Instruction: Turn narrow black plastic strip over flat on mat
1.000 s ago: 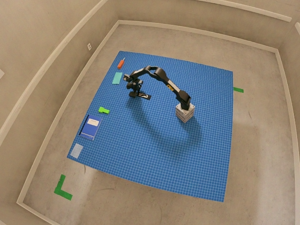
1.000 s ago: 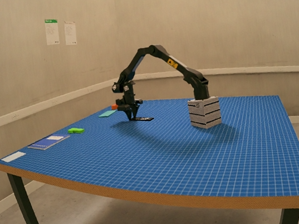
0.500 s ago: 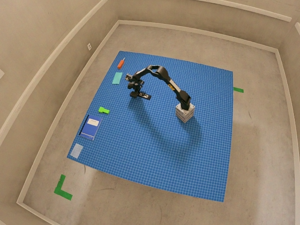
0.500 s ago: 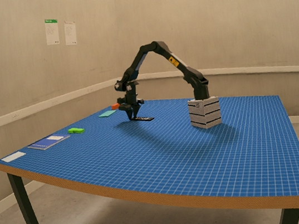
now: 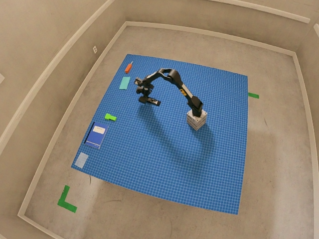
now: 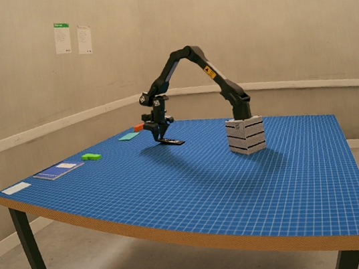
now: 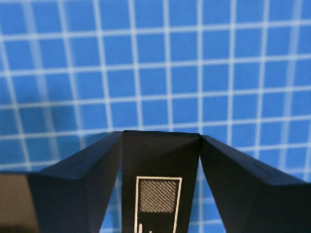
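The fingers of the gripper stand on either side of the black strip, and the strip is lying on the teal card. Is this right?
Not quite. The gripper fingers do flank the black strip, but the strip is on the blue mat, apart from the teal card. The top view shows this.

The narrow black plastic strip [image 5: 154,101], left of centre in the top view, bears a white-outlined hatched rectangle. One end sits pinched in the claw [image 7: 160,141]; it seems slightly tilted above the surface [image 6: 194,186].
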Tool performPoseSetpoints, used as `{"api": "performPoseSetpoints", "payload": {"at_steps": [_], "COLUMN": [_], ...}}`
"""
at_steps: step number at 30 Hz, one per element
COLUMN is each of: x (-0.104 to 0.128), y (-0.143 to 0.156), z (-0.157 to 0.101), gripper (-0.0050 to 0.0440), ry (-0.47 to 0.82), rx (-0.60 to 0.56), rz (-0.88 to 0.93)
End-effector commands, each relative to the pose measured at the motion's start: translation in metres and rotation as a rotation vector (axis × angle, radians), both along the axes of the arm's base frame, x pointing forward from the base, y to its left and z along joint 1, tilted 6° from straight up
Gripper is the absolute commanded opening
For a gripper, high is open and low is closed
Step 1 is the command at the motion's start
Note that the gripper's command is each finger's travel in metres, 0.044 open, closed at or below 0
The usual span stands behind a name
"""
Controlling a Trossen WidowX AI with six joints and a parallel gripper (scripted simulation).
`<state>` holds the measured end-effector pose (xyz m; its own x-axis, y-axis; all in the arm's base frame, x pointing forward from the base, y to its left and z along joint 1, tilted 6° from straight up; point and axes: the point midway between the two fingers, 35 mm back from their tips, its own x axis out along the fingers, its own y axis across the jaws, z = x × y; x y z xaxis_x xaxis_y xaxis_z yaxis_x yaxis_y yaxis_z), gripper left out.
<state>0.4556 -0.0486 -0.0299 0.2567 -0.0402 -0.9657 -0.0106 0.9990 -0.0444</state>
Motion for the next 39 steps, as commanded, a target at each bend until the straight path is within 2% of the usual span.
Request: {"api": "performPoseSetpoints", "payload": {"at_steps": [1, 4, 7, 15, 24, 34, 39], "x": [0.004, 0.002, -0.003, -0.005, -0.009, -0.016, -0.018], "y": [-0.002, -0.002, -0.001, -0.001, -0.001, 0.000, -0.001], "z": [0.019, 0.022, 0.030, 0.031, 0.035, 0.043, 0.044], "gripper": [0.0224, 0.0224, 0.0224, 0.0224, 0.0224, 0.0224, 0.0224], "ry": [-0.093, -0.132, -0.132, -0.137, -0.260, -0.262, -0.319], "rx": [-0.001, -0.001, 0.000, -0.001, 0.000, -0.001, 0.001], "rz": [0.002, 0.004, 0.004, 0.004, 0.010, 0.010, 0.012]}}
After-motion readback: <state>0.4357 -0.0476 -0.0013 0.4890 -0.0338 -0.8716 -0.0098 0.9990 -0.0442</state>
